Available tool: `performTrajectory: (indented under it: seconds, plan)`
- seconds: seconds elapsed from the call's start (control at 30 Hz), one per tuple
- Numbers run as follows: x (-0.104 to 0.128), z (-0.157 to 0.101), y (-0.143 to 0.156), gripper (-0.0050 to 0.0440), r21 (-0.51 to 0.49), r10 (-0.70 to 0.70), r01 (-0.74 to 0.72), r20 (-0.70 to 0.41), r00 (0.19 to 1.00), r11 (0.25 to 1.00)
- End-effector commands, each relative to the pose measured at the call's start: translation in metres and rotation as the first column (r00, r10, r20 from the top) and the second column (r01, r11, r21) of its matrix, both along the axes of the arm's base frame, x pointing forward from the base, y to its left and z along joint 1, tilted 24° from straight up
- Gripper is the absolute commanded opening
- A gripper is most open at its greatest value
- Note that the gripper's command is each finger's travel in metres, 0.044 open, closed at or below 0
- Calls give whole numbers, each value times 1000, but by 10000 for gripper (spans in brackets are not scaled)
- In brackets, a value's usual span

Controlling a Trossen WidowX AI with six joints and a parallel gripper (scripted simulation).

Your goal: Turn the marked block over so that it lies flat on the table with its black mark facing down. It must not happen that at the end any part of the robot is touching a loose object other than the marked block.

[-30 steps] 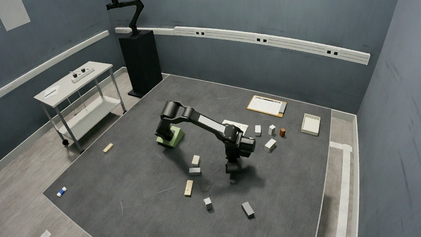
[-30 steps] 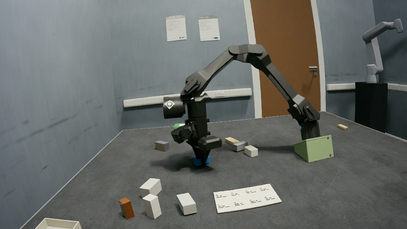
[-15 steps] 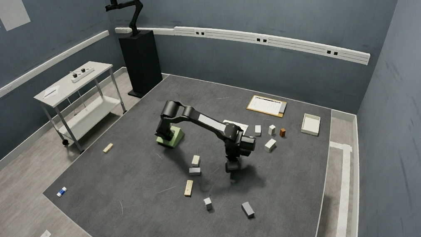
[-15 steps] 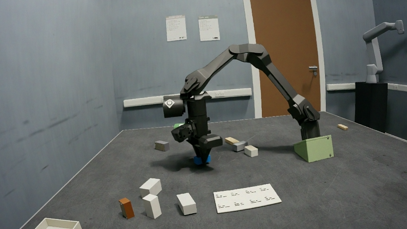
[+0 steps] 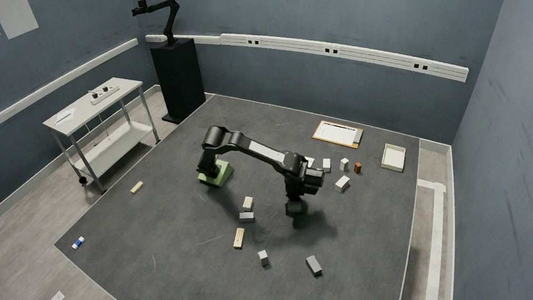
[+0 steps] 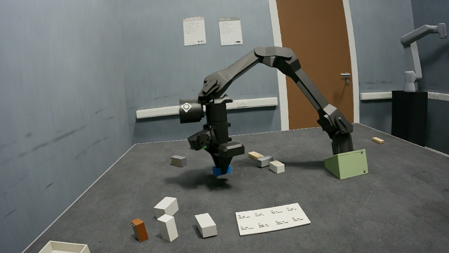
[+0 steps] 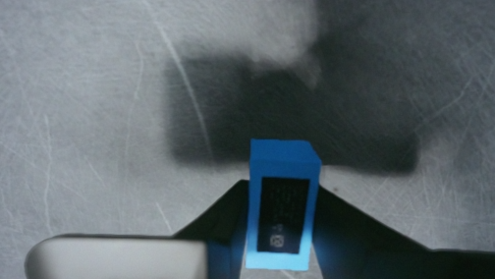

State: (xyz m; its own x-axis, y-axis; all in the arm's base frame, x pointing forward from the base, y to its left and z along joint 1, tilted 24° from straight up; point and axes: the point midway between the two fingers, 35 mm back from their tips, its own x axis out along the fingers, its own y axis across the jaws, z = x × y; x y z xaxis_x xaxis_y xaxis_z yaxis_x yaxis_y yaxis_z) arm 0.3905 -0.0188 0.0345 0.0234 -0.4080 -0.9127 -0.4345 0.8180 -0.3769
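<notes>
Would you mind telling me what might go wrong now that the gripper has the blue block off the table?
The gripper pinches the blue block only at its fingertips, so it could slip or twist during the turn. The black mark faces up toward the wrist; releasing without a full flip would leave it showing.

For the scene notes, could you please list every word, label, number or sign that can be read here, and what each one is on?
No text here can be read.
Blue block, held in the pincer: black mark with faint print and a small square symbol, blurred.
White sheet on the table: rows of dark marks, too small.
Two wall notices: too small.
Clipboard: lines too small.
Arm's wrist: white diamond-and-circle emblem, no letters.
</notes>
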Motion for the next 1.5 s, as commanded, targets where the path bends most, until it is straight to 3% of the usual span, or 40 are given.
performTrajectory:
  seconds: [0.0, 0.33, 0.73, 0.93, 1.13, 1.23, 1.47]
  plan:
    - [5, 15, 1, -50, 6, -2, 1, 38, 999, 1000]
    - [1, 12, 0, -50, 22, 11, -12, 52, 999, 1000]
    - [5, 11, 2, -50, 117, 95, -131, 273, 957, 985]
    - [10, 10, 4, -50, 187, 150, -278, 507, 849, 942]
    - [14, 9, 6, -50, 213, 161, -454, 740, 653, 865]
    - [13, 0, 6, -50, 224, 157, -474, 754, 637, 851]
    - [16, -1, 7, -50, 215, 116, -577, 869, 482, 788]
